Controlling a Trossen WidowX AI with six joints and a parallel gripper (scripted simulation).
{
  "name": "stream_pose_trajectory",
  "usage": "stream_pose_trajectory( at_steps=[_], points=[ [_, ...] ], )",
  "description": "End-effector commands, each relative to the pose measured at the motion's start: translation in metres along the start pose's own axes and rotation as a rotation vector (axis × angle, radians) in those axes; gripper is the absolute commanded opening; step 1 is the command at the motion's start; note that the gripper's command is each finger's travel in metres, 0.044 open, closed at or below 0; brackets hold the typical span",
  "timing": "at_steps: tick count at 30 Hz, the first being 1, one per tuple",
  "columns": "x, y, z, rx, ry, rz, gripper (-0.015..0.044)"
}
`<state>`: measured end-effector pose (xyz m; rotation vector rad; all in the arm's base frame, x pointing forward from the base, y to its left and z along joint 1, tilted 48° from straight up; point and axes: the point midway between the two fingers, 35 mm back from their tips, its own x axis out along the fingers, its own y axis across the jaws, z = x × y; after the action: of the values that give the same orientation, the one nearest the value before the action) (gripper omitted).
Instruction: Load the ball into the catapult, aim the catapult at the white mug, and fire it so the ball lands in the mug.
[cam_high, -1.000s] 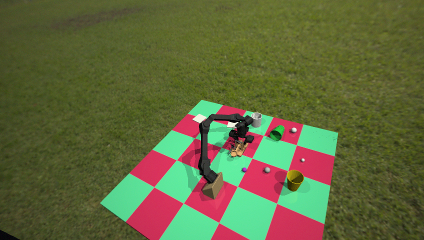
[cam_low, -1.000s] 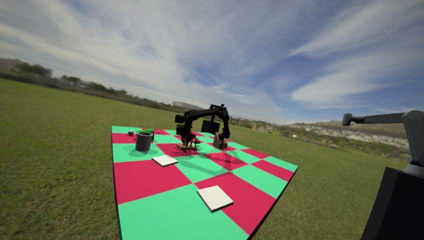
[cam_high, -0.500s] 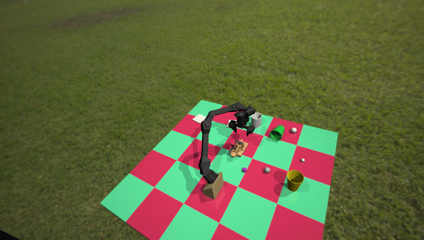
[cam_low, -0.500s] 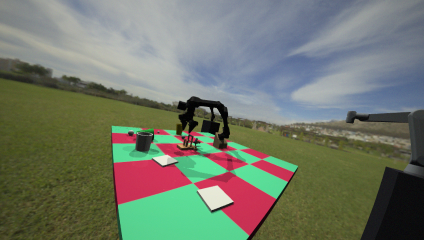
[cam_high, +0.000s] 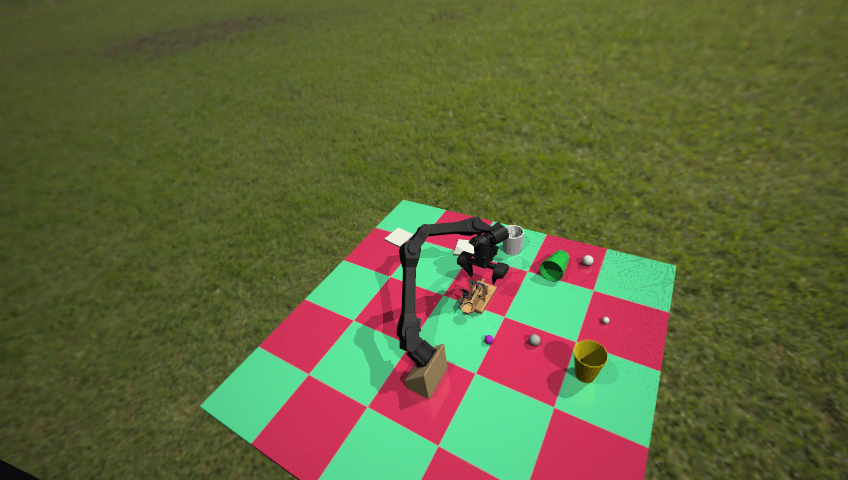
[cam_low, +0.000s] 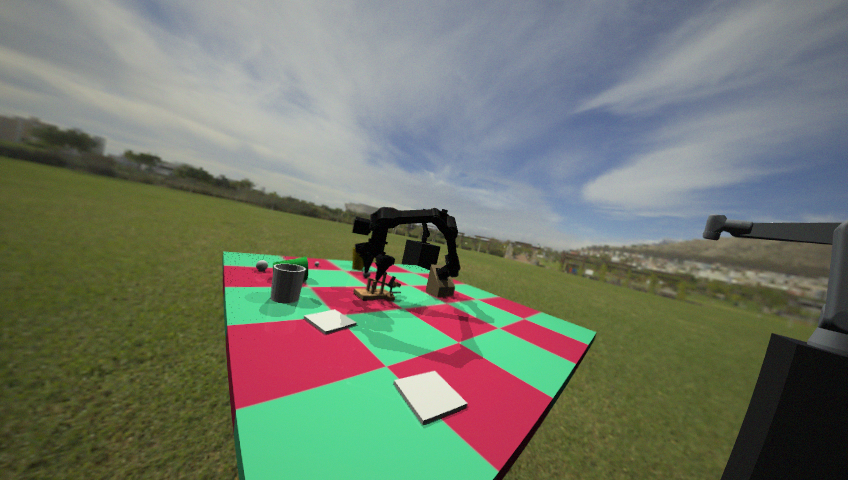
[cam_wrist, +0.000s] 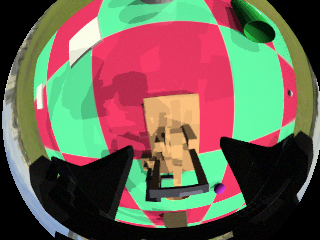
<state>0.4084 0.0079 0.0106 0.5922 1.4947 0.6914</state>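
Note:
The wooden catapult (cam_high: 484, 300) (cam_low: 364, 293) (cam_wrist: 172, 106) stands on the mat, its cup end toward the arm's base. My gripper (cam_high: 482, 277) (cam_low: 372, 278) (cam_wrist: 178, 146) is open above it, fingers wide apart on either side of it, with nothing between them. The white mug (cam_high: 512, 242) (cam_low: 286, 285) stands upright beyond the catapult, looking grey in the exterior view. A purple ball (cam_high: 488, 339) (cam_wrist: 219, 188) lies on the mat on the base side of the catapult. I cannot tell whether the catapult's cup holds anything.
A grey ball (cam_high: 534, 340), a white ball (cam_high: 587, 260) (cam_low: 261, 265) and a smaller white ball (cam_high: 605, 320) lie around. A green cup (cam_high: 555, 265) (cam_wrist: 250, 20) lies on its side. A yellow cup (cam_high: 589, 362) stands upright. Two white tiles lie near the mug's side of the mat.

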Motion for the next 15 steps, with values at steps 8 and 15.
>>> stream_pose_trajectory(
  at_steps=[8,15],
  points=[
    [0.012,0.000,0.002,0.003,-0.014,0.001,0.0440],
    [0.024,0.000,0.003,0.003,-0.014,0.001,0.0440]
  ],
)
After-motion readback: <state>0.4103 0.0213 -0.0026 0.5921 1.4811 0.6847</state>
